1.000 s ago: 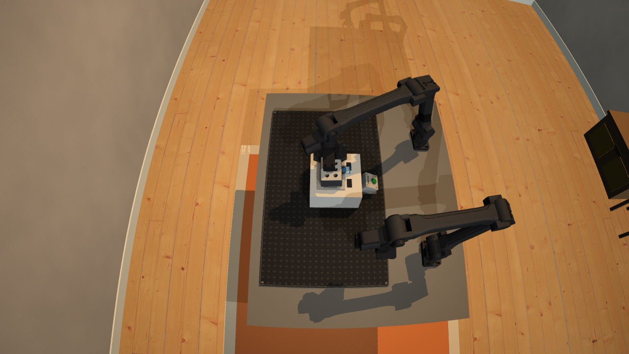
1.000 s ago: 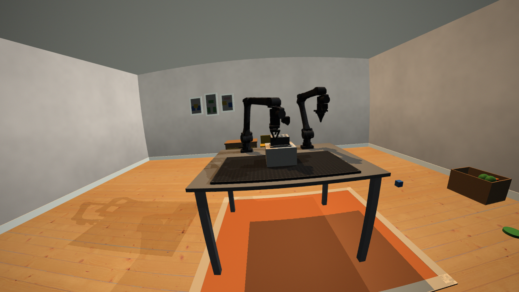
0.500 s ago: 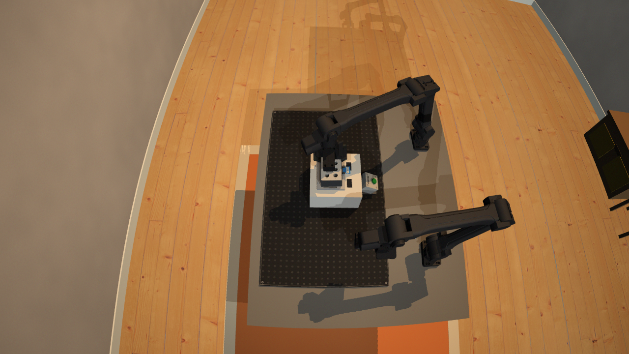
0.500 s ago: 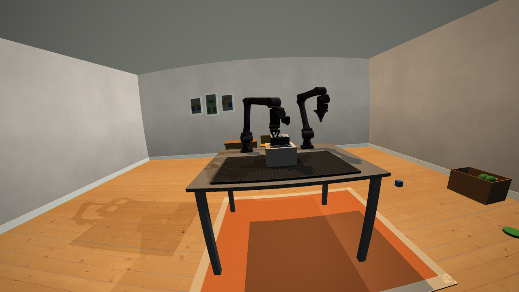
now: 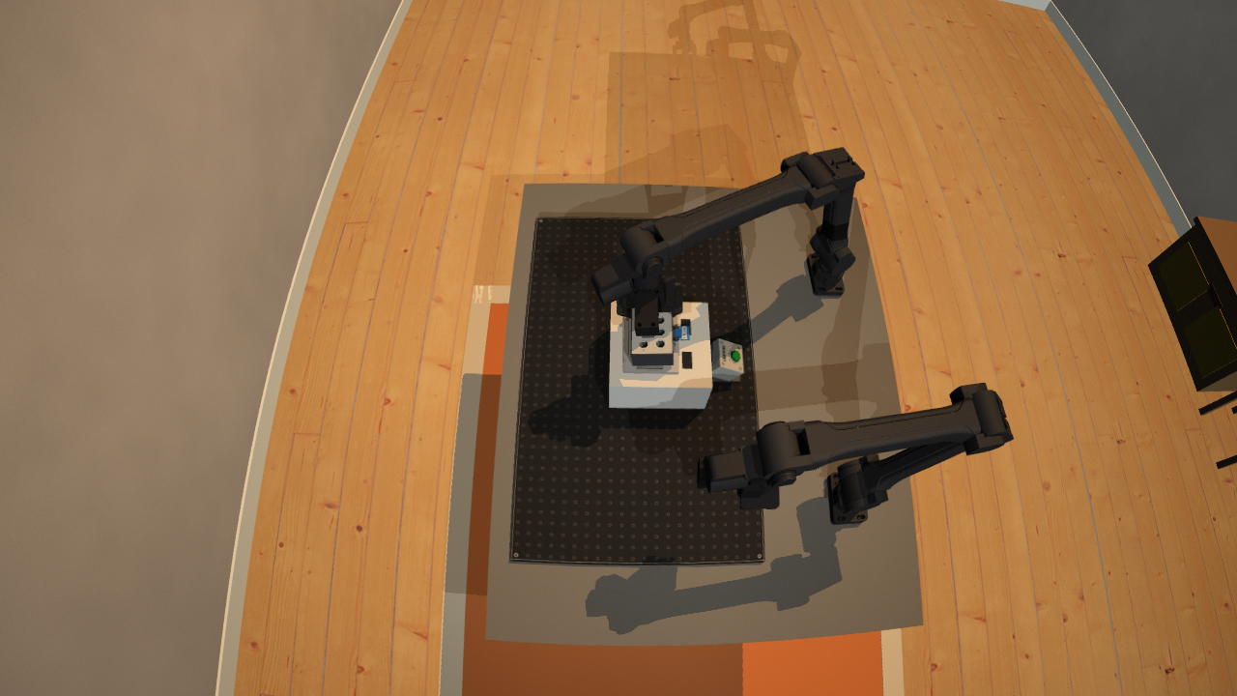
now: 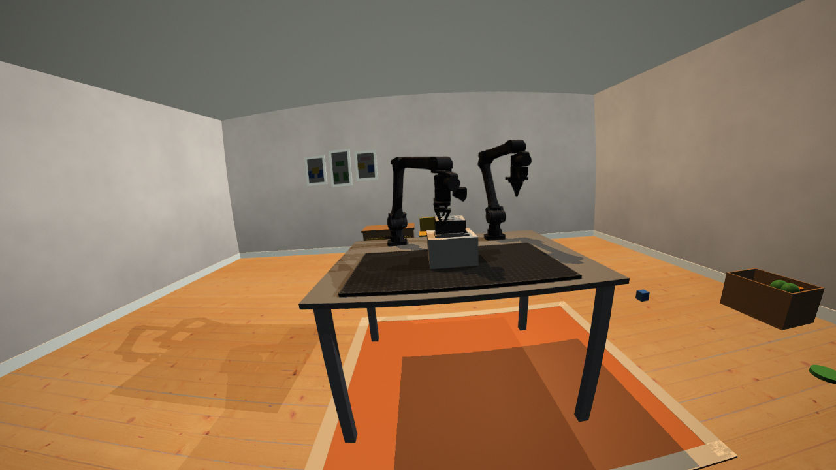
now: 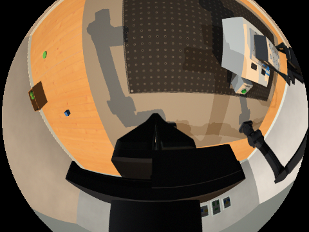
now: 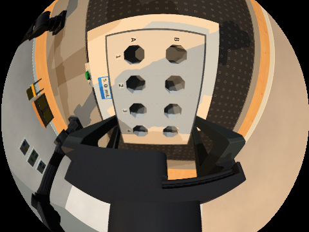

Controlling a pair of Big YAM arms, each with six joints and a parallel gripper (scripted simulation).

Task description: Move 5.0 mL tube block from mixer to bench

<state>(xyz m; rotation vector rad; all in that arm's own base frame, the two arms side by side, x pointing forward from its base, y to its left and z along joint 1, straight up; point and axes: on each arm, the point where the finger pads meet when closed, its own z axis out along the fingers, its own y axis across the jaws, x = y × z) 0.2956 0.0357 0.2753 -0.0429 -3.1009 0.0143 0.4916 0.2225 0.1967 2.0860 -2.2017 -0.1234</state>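
Grey table (image 5: 804,588) (image 6: 345,257); black perforated mat (image 5: 570,510) (image 6: 397,280) (image 7: 154,64) on top; white mixer (image 5: 657,396) (image 6: 452,252) (image 7: 232,45) (image 8: 210,64) standing on mat.

From where I am standing, I am seeing no visible change from a moment ago; nothing is noticeably shifting, tilting or lifting.
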